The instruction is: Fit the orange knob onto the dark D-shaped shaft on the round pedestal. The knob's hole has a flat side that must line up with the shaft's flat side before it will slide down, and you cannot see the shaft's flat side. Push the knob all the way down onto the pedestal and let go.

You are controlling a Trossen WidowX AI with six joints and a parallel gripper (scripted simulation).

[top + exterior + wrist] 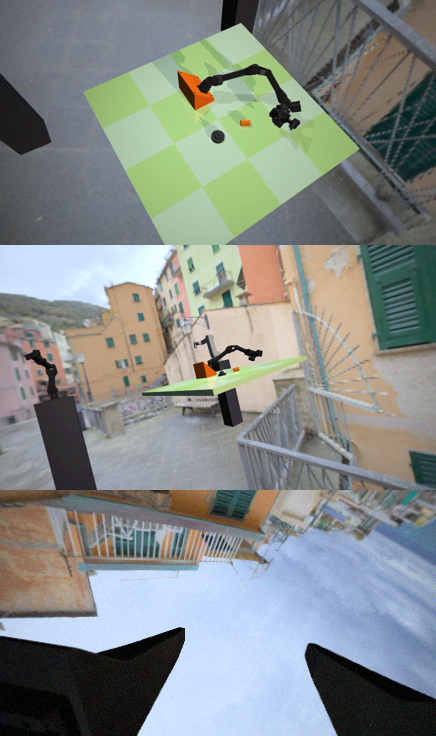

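Note:
The orange knob (245,122) (236,369) lies on its side on the checkered table, away from the pedestal. The round dark pedestal (214,140) (222,374) stands on a pale square, with its short shaft (217,134) upright and bare. The shaft's flat side cannot be made out. My gripper (285,126) (257,356) (244,641) is open and empty, raised above the table on the far side of the knob from the pedestal. In the wrist view only sky and buildings show between and beyond the fingers; neither knob nor pedestal is in that view.
The arm's orange wedge base (202,98) (205,370) stands on the green checkered table (164,176) (182,390). In the exterior view, a dark pillar (65,439) at the left carries another arm (51,375). A further arm (210,345) stands behind the table.

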